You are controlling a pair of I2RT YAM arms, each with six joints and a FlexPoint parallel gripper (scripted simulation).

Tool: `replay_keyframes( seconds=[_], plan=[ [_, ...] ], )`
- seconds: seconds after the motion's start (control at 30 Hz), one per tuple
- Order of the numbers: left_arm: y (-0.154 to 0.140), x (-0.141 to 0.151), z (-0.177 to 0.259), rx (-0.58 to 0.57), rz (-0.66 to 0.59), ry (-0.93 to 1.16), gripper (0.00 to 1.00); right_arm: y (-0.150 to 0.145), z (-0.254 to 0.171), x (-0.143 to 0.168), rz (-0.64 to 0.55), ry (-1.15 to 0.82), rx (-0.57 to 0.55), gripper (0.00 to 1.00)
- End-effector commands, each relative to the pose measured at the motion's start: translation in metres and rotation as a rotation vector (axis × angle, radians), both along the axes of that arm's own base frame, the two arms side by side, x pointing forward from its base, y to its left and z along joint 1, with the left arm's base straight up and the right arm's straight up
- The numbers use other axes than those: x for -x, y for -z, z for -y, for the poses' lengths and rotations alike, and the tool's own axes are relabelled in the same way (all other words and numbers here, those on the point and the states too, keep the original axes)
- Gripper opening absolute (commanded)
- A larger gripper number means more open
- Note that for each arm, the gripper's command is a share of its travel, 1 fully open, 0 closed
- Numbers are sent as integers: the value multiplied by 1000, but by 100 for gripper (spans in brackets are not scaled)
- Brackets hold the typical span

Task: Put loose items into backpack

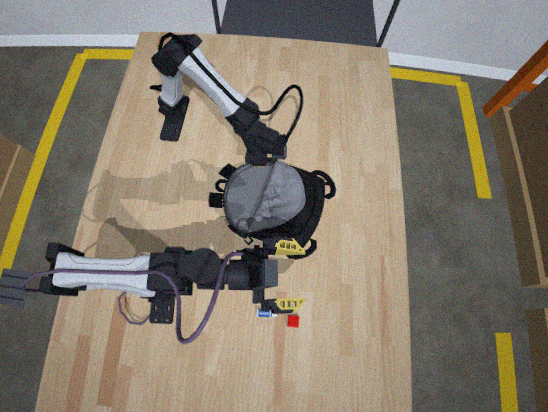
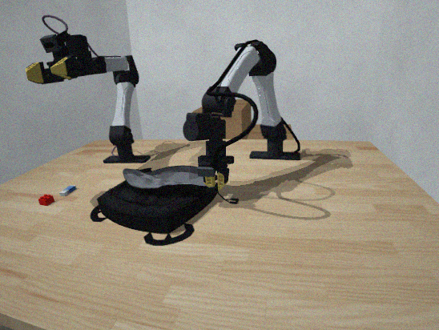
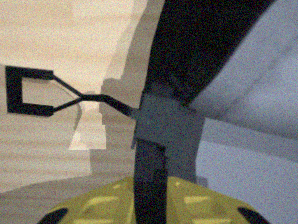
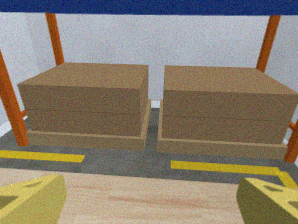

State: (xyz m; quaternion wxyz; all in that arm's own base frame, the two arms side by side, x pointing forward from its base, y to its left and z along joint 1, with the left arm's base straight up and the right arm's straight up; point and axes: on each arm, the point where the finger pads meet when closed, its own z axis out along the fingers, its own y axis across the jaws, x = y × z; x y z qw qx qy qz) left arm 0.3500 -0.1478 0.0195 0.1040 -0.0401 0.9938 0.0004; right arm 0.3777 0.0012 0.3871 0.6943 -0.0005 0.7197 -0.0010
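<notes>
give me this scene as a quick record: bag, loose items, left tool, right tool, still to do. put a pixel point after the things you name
bag: black and grey backpack (image 1: 314, 200) (image 2: 156, 208) (image 3: 200, 30), lying on the table
loose items: red toy brick (image 1: 293, 321) (image 2: 46, 199) and small blue and white block (image 1: 264, 313) (image 2: 68, 190), both on the table outside the backpack, near each other but apart
left tool: (image 1: 266, 158) (image 2: 215, 181) (image 3: 151, 182) closed on a black strap of the backpack
right tool: (image 1: 304, 275) (image 2: 42, 71) (image 4: 151, 182) open, raised above the table, holding nothing
still to do: both visible loose items into the backpack
</notes>
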Motion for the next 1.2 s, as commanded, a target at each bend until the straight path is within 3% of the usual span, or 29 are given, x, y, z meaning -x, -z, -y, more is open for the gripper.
replay_keyframes(
  seconds=[0.0, 0.13, 0.43, 0.47, 0.5, 1.17],
  plan=[
    [8, 5, 24, 15, -35, 37, 11, -6, 0, 2, 16, 1, 1, 90],
    [7, -2, 33, 27, -12, 39, 11, -6, 0, 2, 16, 1, 1, 90],
    [17, 11, 25, 2, -56, 51, 11, -6, 0, 2, 16, 1, 1, 90],
    [18, 12, 25, 1, -57, 51, 26, -6, 0, 2, 16, 1, 1, 90],
    [3, 2, 25, 16, -13, 36, 26, -6, 0, 2, 16, 1, 1, 90],
    [3, 2, 25, 17, -13, 36, 26, -6, 0, 2, 16, 1, 1, 90]
  ],
)
